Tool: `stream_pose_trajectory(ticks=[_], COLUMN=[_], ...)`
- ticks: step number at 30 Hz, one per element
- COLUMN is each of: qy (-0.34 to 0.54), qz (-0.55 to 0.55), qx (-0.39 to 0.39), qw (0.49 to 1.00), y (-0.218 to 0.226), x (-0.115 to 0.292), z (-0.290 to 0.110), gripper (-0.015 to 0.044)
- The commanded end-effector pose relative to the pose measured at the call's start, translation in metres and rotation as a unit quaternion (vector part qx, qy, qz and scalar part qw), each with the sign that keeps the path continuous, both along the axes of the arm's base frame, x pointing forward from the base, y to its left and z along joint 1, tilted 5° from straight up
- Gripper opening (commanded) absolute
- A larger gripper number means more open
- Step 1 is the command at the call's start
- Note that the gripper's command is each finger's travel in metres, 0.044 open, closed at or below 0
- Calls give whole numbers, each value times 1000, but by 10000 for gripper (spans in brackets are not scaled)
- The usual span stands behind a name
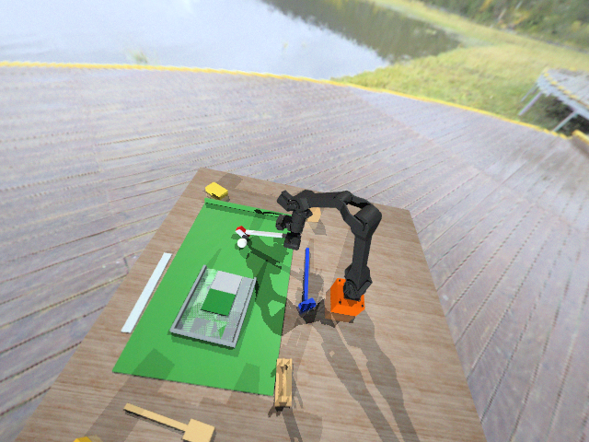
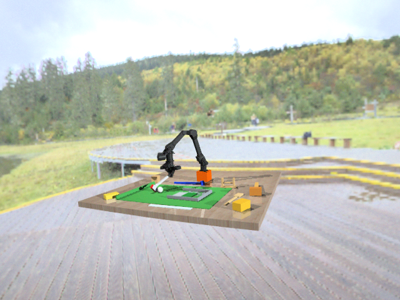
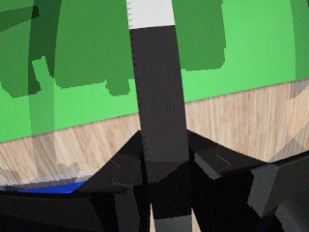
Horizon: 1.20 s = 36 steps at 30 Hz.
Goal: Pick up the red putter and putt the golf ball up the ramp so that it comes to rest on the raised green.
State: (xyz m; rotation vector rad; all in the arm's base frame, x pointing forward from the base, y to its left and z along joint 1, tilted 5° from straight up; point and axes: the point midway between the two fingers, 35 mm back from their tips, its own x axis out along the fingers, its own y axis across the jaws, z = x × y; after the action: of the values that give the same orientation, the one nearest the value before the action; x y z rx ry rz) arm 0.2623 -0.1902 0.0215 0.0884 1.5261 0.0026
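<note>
My end effector (image 1: 291,234) clamps the red putter (image 1: 259,233) by its dark grip; it seems stiff and light. Its head sits just beside the golf ball (image 1: 242,242) on the green mat (image 1: 156,304).

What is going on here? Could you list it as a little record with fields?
arm: black, on an orange base
gripper: shut on the red putter's dark grip
red putter: red head lowered beside the ball
golf ball: white, on the green mat, short of the ramp
raised green: inside the grey frame, no ball on it
blue putter: lying on the wooden table, unused
</note>
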Motion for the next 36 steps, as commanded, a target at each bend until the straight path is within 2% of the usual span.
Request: stream_pose_trajectory(ticks=[1,5,7,12,22,36], qy=[-3,-4,-4,-4,-4,-2], qz=[8,10,10,10,10,9], qx=[-1,1,1,1,1,3], qw=[1000,1000,1000,1000,1000,1000], y=[47,93,100,99,96,97], x=[6,1,0,0,-3,-3], z=[4,6,6,12,65,58], gripper=[0,0,0,0,0,0])
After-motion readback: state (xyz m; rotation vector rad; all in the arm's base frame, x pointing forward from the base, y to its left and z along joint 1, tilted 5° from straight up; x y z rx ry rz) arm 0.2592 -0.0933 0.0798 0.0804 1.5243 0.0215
